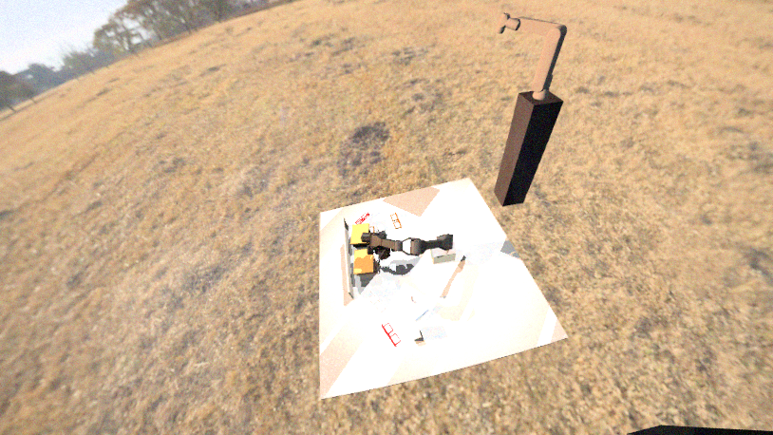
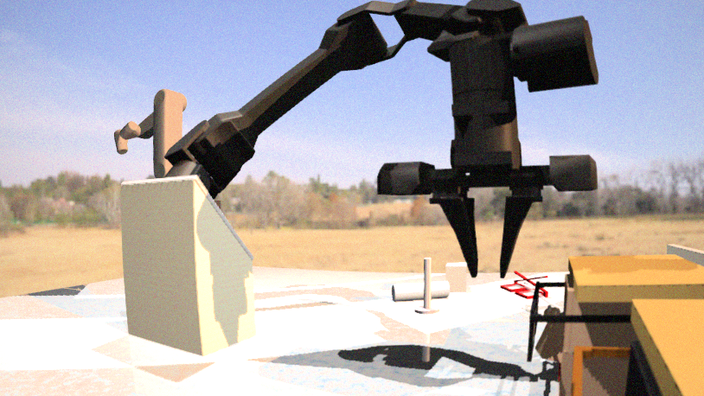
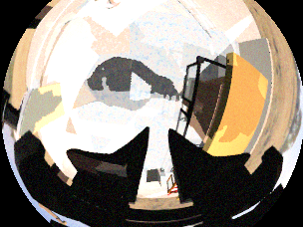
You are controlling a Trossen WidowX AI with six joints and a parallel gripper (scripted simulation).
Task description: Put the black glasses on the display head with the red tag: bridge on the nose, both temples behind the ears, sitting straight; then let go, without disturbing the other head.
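Note:
The black glasses (image 2: pixel 580 318) (image 3: pixel 186 105) sit on the farther yellow-topped display head (image 2: pixel 635 280) (image 3: pixel 242 105) (image 1: pixel 359 234). Their front stands upright before the face and one temple runs back along the head's side. I cannot tell whether they sit straight or which head bears the red tag. The second head (image 2: pixel 669 340) (image 1: pixel 364 262) stands close beside it. My gripper (image 2: pixel 487 273) (image 3: pixel 158 131) (image 1: pixel 372 241) is open and empty. It points down, a little above and to the left of the glasses, not touching them.
The arm's cream base block (image 2: pixel 182 265) stands on the pale table (image 2: pixel 320 335) (image 1: pixel 486 303). A white cylinder (image 2: pixel 418 291), a thin peg (image 2: pixel 426 285), a small cube (image 2: pixel 457 276) and red glasses (image 2: pixel 524 288) lie behind the gripper. A brown post (image 1: pixel 527 148) stands off the table.

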